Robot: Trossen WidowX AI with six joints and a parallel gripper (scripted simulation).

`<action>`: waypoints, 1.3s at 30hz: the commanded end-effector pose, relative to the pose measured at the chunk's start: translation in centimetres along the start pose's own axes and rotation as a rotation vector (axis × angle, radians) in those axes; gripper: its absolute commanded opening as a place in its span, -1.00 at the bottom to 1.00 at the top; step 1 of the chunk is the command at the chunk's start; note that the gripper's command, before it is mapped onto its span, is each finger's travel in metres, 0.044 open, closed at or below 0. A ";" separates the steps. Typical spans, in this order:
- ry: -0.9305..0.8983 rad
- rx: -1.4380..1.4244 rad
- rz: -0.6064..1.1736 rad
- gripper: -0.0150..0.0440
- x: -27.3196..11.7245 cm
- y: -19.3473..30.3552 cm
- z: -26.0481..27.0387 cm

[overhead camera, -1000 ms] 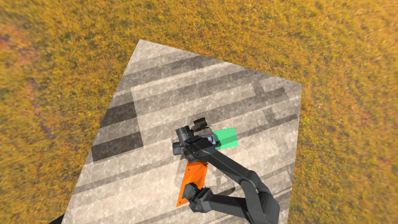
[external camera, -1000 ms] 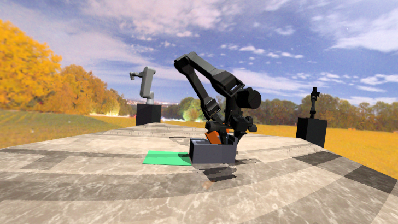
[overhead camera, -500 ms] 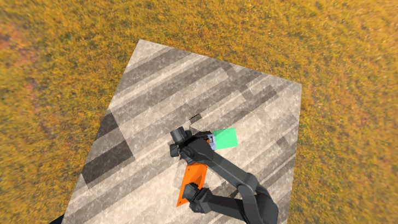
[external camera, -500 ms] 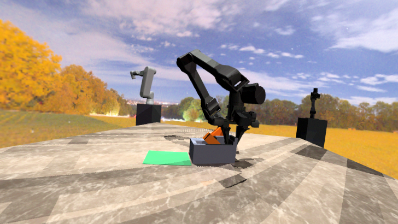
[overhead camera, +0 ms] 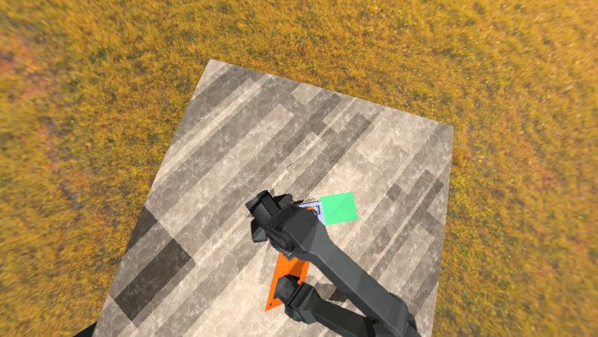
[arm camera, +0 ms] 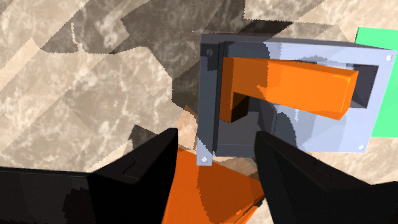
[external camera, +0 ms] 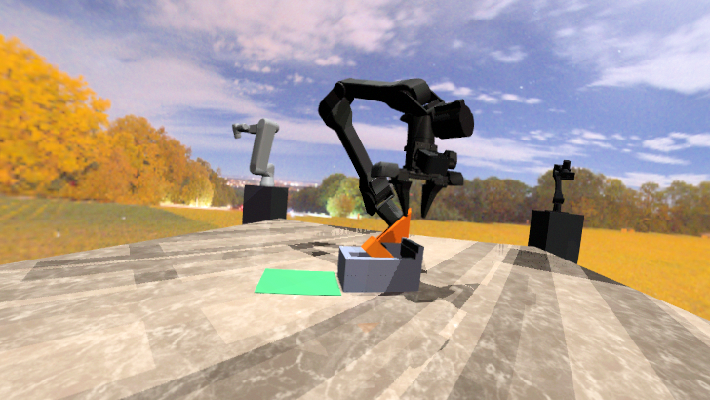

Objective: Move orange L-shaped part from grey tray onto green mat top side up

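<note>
So from the wrist view, nearest thing is the jaws, two dark fingers spread partway apart with nothing pinched between them, hovering above the tray and not touching anything. Down in the gap between them you can see a flat orange plate (arm camera: 215,192) that sits by the arm's base. Just past the fingertips is the grey tray (arm camera: 210,105), and the orange L-shaped part (arm camera: 290,85) is in its pocket but tipped, one end raised out of the pocket and the other end down inside. The outside view shows that pretty clearly, the part (external camera: 389,235) slants up out of the tray (external camera: 367,273) with the jaws (external camera: 415,201) hanging right over its high tip, apart from it. The green mat (external camera: 297,282) lies flat on the marbled surface (external camera: 248,338) right beside the tray, touching its side. Further back there are two black pedestals with small arms on them, well apart from everything
</note>
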State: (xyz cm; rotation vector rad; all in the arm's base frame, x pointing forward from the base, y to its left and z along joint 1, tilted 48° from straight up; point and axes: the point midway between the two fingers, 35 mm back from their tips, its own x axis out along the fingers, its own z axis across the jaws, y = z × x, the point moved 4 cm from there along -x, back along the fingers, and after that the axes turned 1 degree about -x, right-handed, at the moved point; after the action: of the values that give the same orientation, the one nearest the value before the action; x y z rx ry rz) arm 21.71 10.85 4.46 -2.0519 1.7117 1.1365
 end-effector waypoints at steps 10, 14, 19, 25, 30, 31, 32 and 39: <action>0.000 -0.002 -0.006 0.12 0.0 0.0 0.0; 0.000 -0.002 -0.006 0.12 0.0 0.0 0.0; 0.000 -0.002 -0.006 0.12 0.0 0.0 0.0; -0.003 0.259 -0.004 0.46 -0.2 -0.3 -1.2; -0.003 0.777 0.001 0.46 -0.3 -0.7 -3.7; -0.002 0.883 0.003 0.46 -0.3 -0.7 -4.2; -0.001 0.990 0.004 0.46 -0.3 -0.8 -4.8; 0.009 1.572 0.009 0.46 -0.3 -0.8 -7.7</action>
State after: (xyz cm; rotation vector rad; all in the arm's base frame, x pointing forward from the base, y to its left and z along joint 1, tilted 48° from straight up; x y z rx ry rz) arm 24.33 7.89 7.68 -1.3071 1.7413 0.0682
